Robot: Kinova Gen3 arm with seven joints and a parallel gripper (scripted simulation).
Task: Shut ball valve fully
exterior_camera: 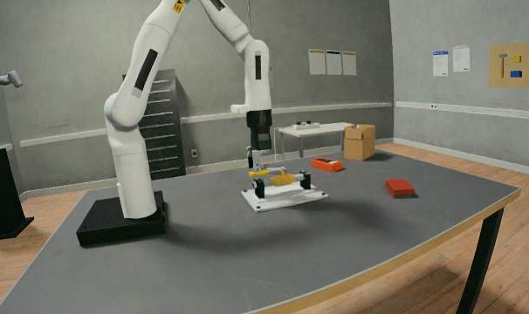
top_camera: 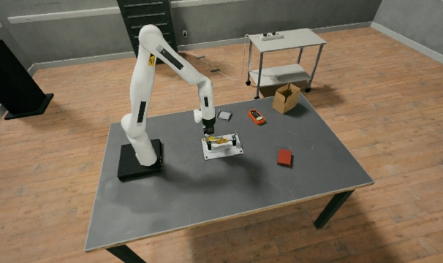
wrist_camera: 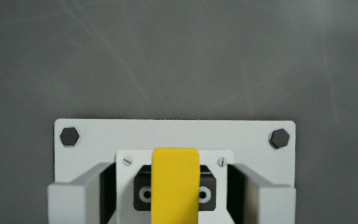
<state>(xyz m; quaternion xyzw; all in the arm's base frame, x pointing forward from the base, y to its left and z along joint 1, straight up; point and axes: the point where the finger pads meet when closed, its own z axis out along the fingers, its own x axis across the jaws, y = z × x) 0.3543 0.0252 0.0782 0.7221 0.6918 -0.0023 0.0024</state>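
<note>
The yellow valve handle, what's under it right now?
Under the yellow handle sits a black clamp block with two pale round fittings, on a white base plate bolted at its corners. The handle hides the block's middle. The open tool straddles the handle's end, holding nothing.
</note>
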